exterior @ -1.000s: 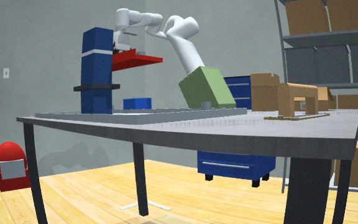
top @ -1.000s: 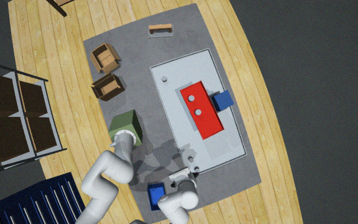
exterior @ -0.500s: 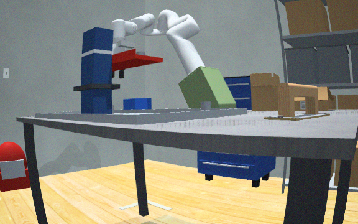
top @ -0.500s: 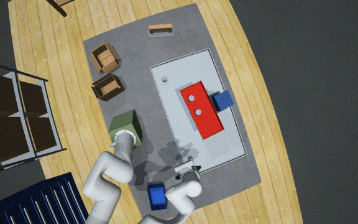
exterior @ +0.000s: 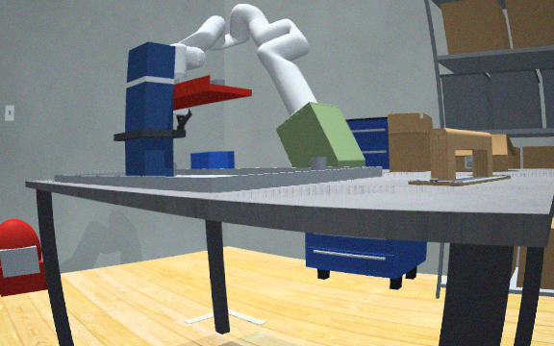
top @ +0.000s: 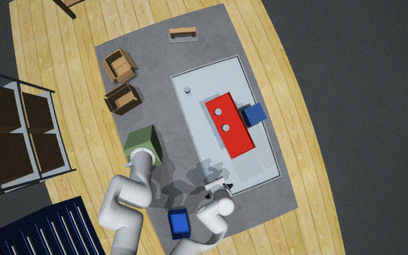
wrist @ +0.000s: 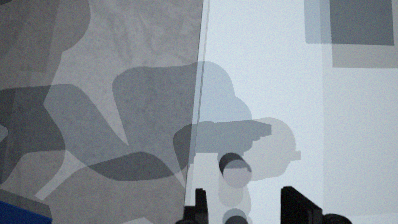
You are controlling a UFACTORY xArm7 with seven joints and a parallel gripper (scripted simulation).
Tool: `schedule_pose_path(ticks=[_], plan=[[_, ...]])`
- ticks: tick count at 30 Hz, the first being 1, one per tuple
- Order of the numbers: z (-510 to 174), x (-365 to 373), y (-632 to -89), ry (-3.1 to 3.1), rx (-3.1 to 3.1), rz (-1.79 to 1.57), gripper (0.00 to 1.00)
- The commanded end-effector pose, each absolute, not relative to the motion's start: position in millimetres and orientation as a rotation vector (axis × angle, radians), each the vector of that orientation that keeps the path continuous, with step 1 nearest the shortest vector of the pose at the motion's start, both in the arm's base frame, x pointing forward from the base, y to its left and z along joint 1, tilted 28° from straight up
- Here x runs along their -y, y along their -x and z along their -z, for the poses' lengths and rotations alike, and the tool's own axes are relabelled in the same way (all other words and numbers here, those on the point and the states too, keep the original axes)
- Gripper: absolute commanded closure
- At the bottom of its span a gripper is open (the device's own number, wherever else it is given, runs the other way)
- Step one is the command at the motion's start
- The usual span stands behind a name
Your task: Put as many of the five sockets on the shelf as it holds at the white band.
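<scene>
Red shelf (top: 229,125) carries two sockets; gripper (wrist: 250,206) open, apparently above third.

Grey walls, wood floor (exterior: 162,298), shelf rack (exterior: 489,58) w/ boxes.

Arm (exterior: 282,72): smooth white shell throughout, built of thick rounded tubular links with bulbous elbow housings. Finish is uniform; seams, screws, cables and markings cannot be made out.

Base: a pale circular flange (top: 141,154) joins the lowest link to a green box-shaped pedestal (exterior: 322,139).

Wrist: rounded white end cap (top: 224,206), followed by a flat pale mounting block.

Gripper (wrist: 250,206): black, with two squared, slab-like fingers; the body shows only as small dark parts.
</scene>
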State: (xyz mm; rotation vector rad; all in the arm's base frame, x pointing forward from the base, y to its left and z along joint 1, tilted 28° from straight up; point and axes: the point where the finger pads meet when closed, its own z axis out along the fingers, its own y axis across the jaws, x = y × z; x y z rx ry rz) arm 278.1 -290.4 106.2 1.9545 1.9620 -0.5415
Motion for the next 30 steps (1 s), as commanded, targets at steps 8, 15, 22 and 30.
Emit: schedule_pose_path(ticks=[8,15,22,30], plan=[[-91.4,296.6,-289.0,-1.959,-1.968,0.539,0.39],[-90.6,296.9,-288.9,-1.959,-1.968,0.539,0.39],[-81.3,301.3,-288.6,-1.959,-1.97,0.539,0.39],[-72.0,307.0,-288.7,-1.959,-1.968,0.538,0.39]])
